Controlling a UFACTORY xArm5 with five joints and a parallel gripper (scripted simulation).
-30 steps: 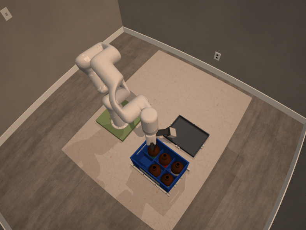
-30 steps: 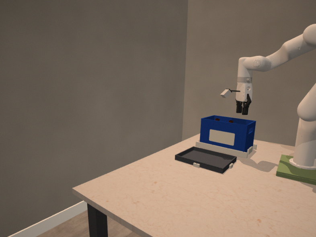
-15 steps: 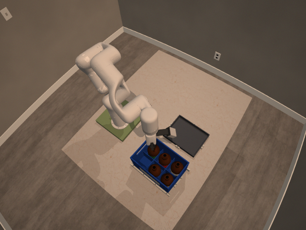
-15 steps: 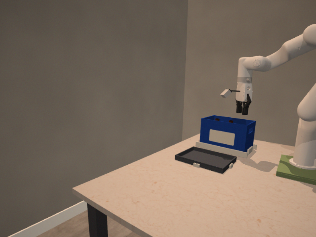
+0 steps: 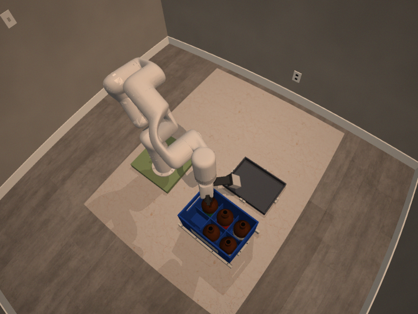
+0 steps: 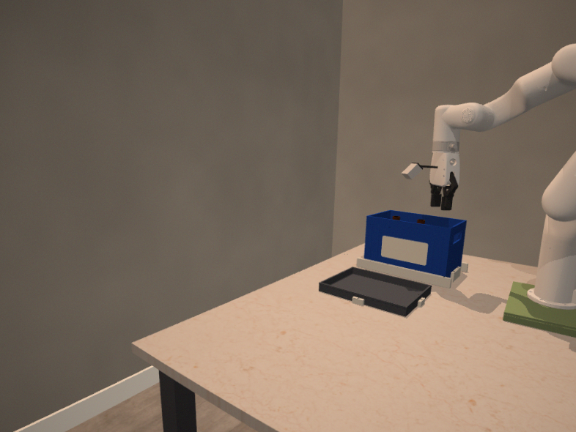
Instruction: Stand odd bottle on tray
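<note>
A blue crate (image 5: 217, 225) stands on the table with several brown bottles upright in its cells. One bottle (image 5: 209, 205) stands in the cell nearest the arm, others stand beside it (image 5: 225, 216) and behind (image 5: 241, 228). One cell at the near left is empty. My gripper (image 6: 442, 198) hangs open and empty above that nearest bottle, well clear of the crate rim (image 6: 415, 241). In the top view the gripper (image 5: 207, 198) covers the bottle's neck. The dark tray (image 5: 255, 184) lies flat and empty beside the crate, and shows in the side view too (image 6: 374, 290).
The arm's base stands on a green plate (image 5: 158, 167). A small white block on a black stalk (image 6: 411, 170) sticks out from the wrist toward the tray. The crate sits on a pale rail frame (image 6: 409, 274). The table edge is near in the side view.
</note>
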